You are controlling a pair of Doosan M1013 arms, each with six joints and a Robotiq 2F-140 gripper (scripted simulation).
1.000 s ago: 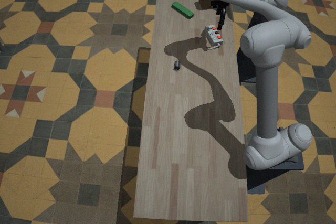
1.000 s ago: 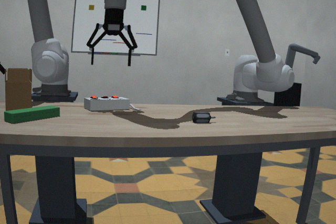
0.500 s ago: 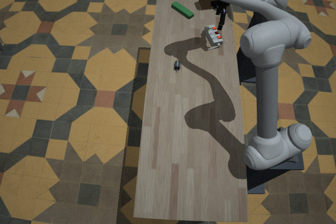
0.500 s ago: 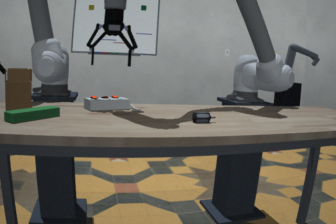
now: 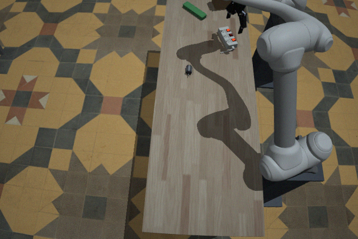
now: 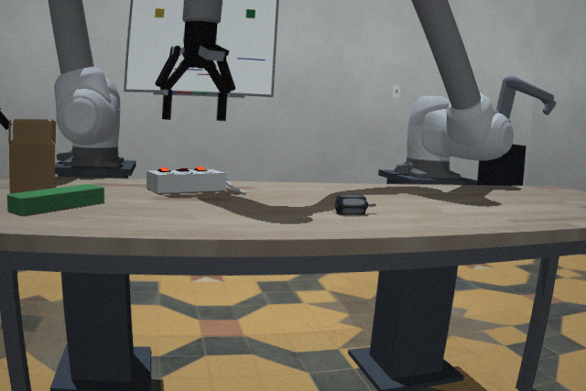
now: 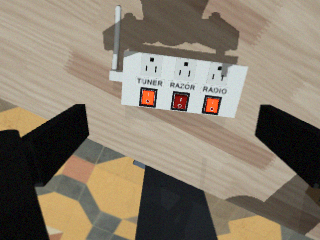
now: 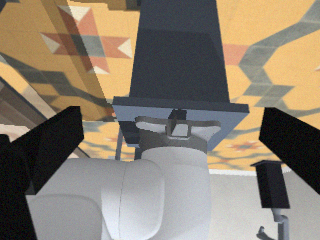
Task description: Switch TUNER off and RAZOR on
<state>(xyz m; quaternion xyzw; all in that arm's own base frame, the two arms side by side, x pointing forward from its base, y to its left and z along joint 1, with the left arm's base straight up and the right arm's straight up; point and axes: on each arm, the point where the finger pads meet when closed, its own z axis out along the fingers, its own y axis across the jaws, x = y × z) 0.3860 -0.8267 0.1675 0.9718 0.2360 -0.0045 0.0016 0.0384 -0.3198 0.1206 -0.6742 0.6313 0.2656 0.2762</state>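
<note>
The white power strip (image 5: 225, 41) (image 6: 187, 183) (image 7: 130, 82) lies upright on the table, labels and switches facing up. TUNER's switch (image 5: 233, 40) (image 6: 200, 168) (image 7: 148, 97), at the cord end, is lit bright orange. RAZOR's middle switch (image 5: 230, 34) (image 6: 182, 169) (image 7: 180, 101) is dark red. RADIO's switch (image 5: 227, 29) (image 6: 163, 169) (image 7: 212, 105) is lit bright orange. My left gripper (image 5: 234, 23) (image 6: 193, 118) (image 7: 172, 120) is open and empty, pointing down high above the strip. My right gripper (image 8: 172, 123) is open and empty, away from the table.
A green block (image 5: 194, 10) (image 6: 57, 200) and a brown cardboard box (image 6: 32, 164) stand beyond the RADIO end. A dark ribbed cylinder with a thin shaft (image 5: 188, 69) (image 6: 351, 204) lies beyond the cord end, nearer the long edge away from the arm bases. The white cord (image 7: 117, 40) is short.
</note>
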